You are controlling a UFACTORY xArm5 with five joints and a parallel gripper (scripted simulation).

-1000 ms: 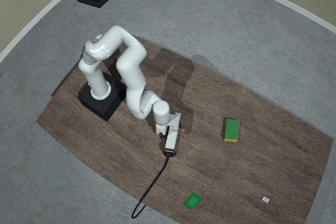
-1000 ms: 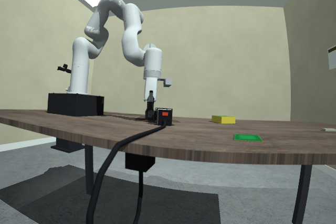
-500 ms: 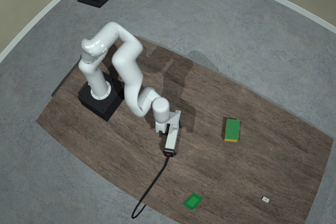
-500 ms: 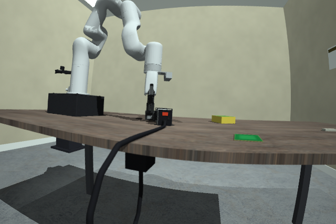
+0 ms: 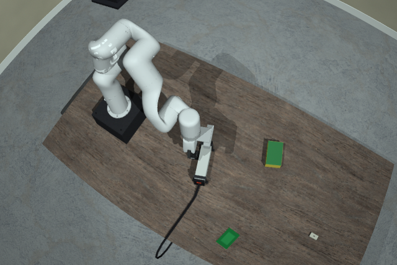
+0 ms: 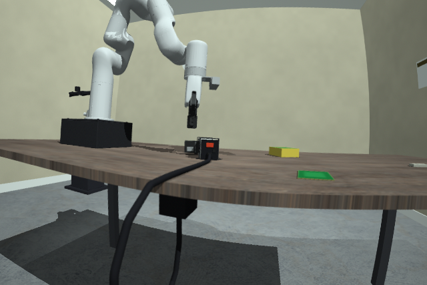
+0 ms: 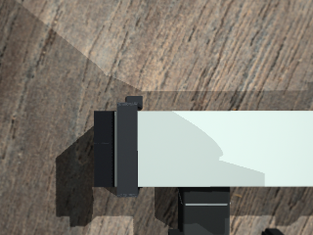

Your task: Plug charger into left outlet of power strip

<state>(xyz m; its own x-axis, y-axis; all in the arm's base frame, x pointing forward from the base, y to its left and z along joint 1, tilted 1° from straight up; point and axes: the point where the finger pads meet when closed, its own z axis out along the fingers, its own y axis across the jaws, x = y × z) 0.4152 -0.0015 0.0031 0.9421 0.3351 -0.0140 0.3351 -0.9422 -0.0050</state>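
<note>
The white power strip (image 5: 205, 161) lies on the wooden table, with a red switch and a black cable (image 5: 179, 217) at its near end (image 6: 207, 148). Its top (image 7: 220, 147) is plain white, with a dark clamp (image 7: 118, 149) at the far end. The dark charger (image 6: 189, 146) sits on the table against the strip's side that faces the robot base, and it also shows in the wrist view (image 7: 203, 211) and from above (image 5: 193, 153). Its prongs and the slots are hidden. My gripper (image 6: 191, 122) hangs straight above the charger, well clear of it, fingers partly open with nothing between them.
A yellow and green block (image 5: 274, 154) stands to the right of the strip. A flat green pad (image 5: 227, 238) lies near the front edge, and a small white tile (image 5: 313, 235) lies at the far right. The robot's black base (image 5: 118, 117) stands behind the strip.
</note>
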